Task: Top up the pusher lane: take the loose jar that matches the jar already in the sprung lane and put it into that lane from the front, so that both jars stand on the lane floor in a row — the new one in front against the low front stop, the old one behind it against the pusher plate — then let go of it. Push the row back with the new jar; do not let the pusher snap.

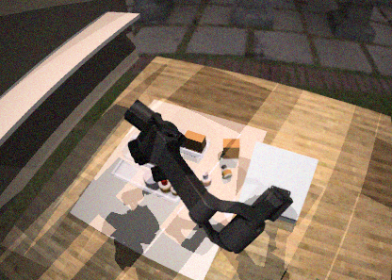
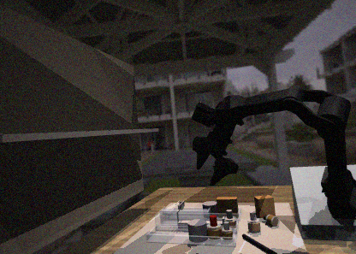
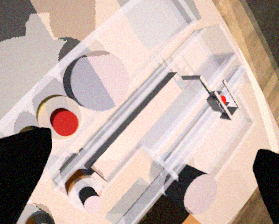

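Note:
My gripper point(image 2: 210, 172) point(image 3: 156, 149) is open and empty. It hangs high above the clear lane rack point(image 2: 171, 220) point(image 3: 156, 23) point(image 1: 123, 167), fingers pointing down. A red-capped jar point(image 3: 65, 121) point(image 2: 213, 221) point(image 1: 164, 184) stands at the rack's front end, next to a grey disc-topped cylinder point(image 3: 97, 82) point(image 2: 197, 228). Two dark-capped jars point(image 3: 87, 192) stand by it. I cannot tell which jar stands in the sprung lane. Off the rack, one small jar point(image 1: 205, 178) point(image 2: 253, 226) stands upright and another point(image 1: 226, 172) point(image 2: 270, 220) lies on its side. My arm point(image 1: 188, 184) hides part of the rack in the top view.
Two orange-topped boxes point(image 1: 194, 140) point(image 1: 231, 147) stand behind the jars. A white slab point(image 1: 283, 170) point(image 2: 308, 192) holds the arm's base at the right. A thin black rod point(image 2: 257, 243) lies on the mat in front. A long wall runs along the left.

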`<state>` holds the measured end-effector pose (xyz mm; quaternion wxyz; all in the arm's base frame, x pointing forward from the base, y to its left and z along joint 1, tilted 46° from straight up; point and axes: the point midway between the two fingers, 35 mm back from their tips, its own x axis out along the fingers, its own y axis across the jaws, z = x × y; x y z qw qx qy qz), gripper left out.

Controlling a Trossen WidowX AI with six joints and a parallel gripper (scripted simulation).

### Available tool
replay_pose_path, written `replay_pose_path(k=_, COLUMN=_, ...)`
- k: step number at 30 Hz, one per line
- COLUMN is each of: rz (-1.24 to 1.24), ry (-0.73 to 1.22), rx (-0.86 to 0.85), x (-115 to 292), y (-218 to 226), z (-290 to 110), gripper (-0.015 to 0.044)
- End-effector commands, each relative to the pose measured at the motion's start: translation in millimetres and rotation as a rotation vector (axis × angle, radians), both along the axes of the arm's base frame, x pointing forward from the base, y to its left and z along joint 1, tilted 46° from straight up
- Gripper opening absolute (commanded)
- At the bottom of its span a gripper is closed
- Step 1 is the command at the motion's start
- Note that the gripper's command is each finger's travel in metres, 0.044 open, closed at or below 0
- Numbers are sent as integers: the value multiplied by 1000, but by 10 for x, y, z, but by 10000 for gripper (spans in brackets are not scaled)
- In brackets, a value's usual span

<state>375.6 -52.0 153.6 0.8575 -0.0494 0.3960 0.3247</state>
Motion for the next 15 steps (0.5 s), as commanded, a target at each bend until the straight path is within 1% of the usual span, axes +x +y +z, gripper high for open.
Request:
replay_pose_path(k=1, rz=-86, ry=276, rx=107, x=-344, y=-39, z=-512, gripper=440)
replay_pose_path(k=5, rz=-171, ry=575, rx=226, x=-781, y=-8, z=-932, gripper=440)
replay_pose_path(k=8, rz=-223, ry=781, rx=309, x=-1100, y=50, z=-1129, gripper=440)
replay_pose_path(k=10, rz=-234, ry=827, rx=328, x=-1171, y=66, z=-1163, gripper=440)
replay_pose_path(k=15, rz=-234, ry=827, rx=328, x=-1171, y=66, z=-1163, gripper=440)
